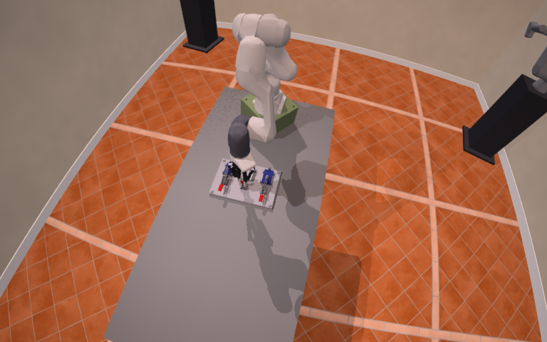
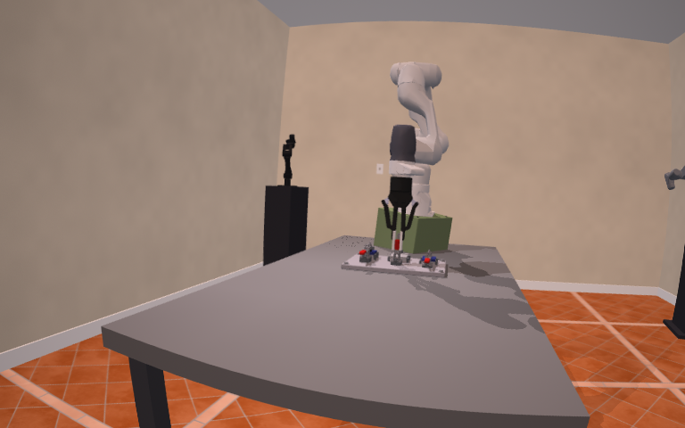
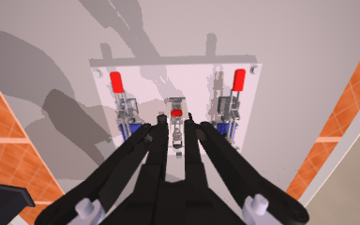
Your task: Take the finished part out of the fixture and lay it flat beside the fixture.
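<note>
Three stations: the fixture plate (image 1: 272,197) on the worktop (image 1: 193,273) carries three toggle clamps; blue blanks sit in the outer two, one at 9 o'clock (image 1: 225,171) and one at 3 o'clock (image 1: 266,175) of the middle station, both with red handles lying flat.
Fingers: the gripper (image 2: 397,241) hangs upright over the middle station, its fingers nearly together and pinching the raised red-tipped handle of the middle toggle clamp (image 2: 397,243).
Done so far: by my reading, only the unclamping of the middle station is in hand; the handle stands up in the exterior view, which suggests the clamp is released or close to it.
Left to do: letting go of the handle, gripping the finished part, lifting it out and laying it flat on the worktop beside the fixture plate.
Finished part: it should lie in the middle station, at 12 o'clock of the fingers in the wrist view, yet I cannot pick it out.
Hidden: the milled slot shows in no view; the gripper covers the middle station from the top.
Hard to make out: whether the clamp's pressure foot has fully lifted off the part.
</note>
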Controlling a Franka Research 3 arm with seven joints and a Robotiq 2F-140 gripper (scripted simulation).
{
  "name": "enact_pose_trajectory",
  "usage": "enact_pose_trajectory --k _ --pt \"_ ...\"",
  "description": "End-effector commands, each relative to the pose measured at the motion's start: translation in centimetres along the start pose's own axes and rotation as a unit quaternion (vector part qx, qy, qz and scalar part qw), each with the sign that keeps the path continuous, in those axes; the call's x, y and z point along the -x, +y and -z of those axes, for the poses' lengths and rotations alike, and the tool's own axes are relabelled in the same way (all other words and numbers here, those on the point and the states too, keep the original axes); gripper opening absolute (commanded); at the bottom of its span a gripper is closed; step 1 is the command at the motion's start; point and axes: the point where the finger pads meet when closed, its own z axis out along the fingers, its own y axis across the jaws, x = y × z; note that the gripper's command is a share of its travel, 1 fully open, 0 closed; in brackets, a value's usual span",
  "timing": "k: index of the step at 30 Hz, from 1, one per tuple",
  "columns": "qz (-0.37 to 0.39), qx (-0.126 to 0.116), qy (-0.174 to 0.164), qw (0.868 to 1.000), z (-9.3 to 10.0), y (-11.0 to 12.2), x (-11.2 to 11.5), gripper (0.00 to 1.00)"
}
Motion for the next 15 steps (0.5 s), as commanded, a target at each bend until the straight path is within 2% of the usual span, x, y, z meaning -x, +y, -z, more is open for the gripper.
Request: enact_pose_trajectory --k 1,15 --pt "-0.001 0.000 -0.001 1.000 0.00 0.01 0.16 0.00" --pt "-0.001 0.000 -0.001 1.000 0.00 0.01 0.35 0.00"
